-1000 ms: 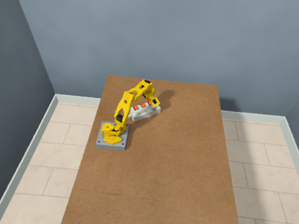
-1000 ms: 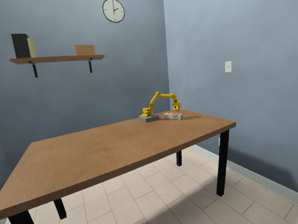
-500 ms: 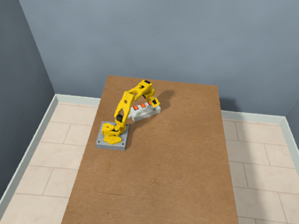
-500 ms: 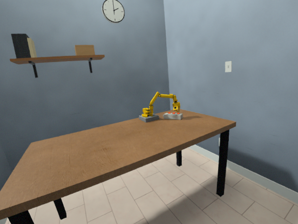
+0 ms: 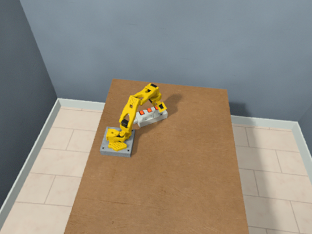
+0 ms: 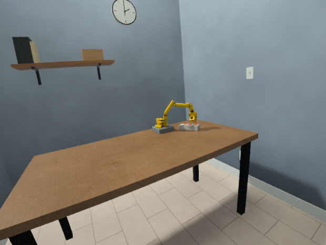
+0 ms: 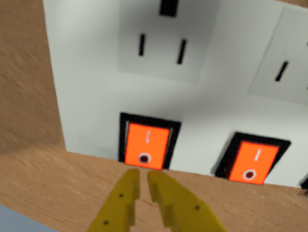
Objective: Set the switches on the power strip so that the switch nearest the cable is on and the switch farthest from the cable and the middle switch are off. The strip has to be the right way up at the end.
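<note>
Our gripper [image 7: 141, 176], jaws together and empty, hangs over the power strip's [image 7: 100, 60] end switch [image 7: 146, 145]; we judge pressing it comes next.

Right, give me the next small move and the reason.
Probably ease the shut yellow end effector forward and down onto the orange rocker switch at the end of the white power strip: its tips hang just short of that switch, not touching.

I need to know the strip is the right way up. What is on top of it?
On the power strip: three orange rocker switches and sockets, facing up. The shut gripper hovers by the end switch, partly covering it from the top view. No cable shows.
</note>
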Controlling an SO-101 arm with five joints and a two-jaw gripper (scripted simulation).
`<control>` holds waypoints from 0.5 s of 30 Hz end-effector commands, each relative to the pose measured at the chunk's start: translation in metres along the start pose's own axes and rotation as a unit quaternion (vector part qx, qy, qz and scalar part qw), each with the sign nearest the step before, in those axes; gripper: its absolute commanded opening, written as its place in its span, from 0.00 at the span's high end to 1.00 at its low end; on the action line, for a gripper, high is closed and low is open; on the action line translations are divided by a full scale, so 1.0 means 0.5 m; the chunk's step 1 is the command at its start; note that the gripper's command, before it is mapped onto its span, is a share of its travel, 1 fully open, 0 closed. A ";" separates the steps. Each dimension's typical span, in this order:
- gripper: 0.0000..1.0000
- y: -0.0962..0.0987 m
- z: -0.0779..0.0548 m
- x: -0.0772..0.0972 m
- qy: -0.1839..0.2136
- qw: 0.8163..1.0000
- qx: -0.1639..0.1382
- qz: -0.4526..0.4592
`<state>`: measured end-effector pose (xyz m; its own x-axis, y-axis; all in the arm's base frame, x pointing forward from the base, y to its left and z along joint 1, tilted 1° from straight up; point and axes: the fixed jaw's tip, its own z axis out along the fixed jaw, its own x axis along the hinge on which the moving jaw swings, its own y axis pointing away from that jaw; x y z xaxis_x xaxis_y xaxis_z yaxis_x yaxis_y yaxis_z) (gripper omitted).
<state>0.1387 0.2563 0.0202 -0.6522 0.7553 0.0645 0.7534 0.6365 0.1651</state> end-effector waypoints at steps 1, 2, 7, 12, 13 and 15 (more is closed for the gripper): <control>1.00 0.003 -0.007 -0.003 0.001 1.000 -0.004 -0.001; 1.00 0.003 -0.007 -0.003 0.001 1.000 -0.004 -0.001; 1.00 -0.001 0.003 -0.004 0.001 1.000 -0.004 -0.001; 1.00 -0.004 0.011 -0.005 0.001 1.000 -0.004 -0.001; 1.00 -0.004 0.011 -0.005 0.001 1.000 -0.004 -0.001; 1.00 -0.004 0.011 -0.005 0.001 1.000 -0.004 -0.001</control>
<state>0.1392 0.2564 0.0165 -0.6517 0.7553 0.0697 0.7530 0.6332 0.1790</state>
